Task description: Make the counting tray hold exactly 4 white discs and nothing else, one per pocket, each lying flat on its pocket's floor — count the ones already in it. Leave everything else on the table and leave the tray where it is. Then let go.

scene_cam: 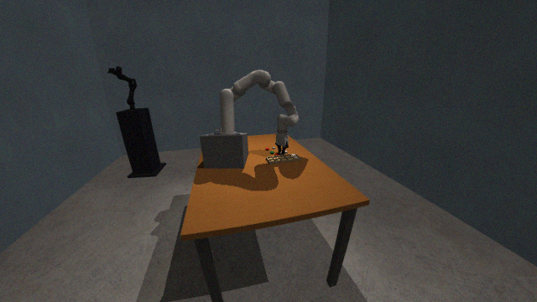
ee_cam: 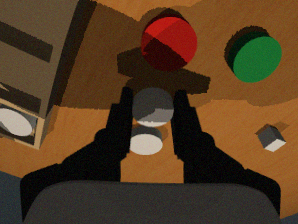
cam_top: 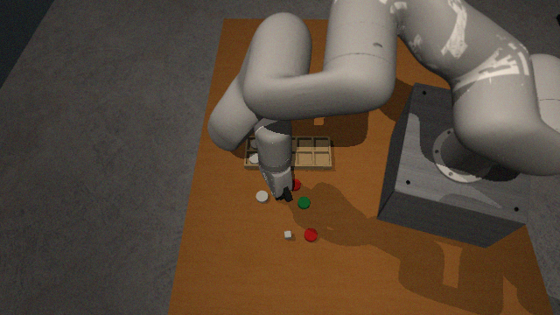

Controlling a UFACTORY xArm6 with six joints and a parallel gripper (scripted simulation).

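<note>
My gripper is shut on a white disc, low over the table just in front of the counting tray. In the top view the gripper hides that disc. A second white disc lies on the table left of the fingers; it also shows in the wrist view. The arm covers the tray's left half. One white disc shows in a left pocket, and in the wrist view. The right pockets look empty.
A red disc lies right beside the fingers, with a green disc to its right. Another red disc and a small white cube lie nearer the front. The grey base block stands at the right.
</note>
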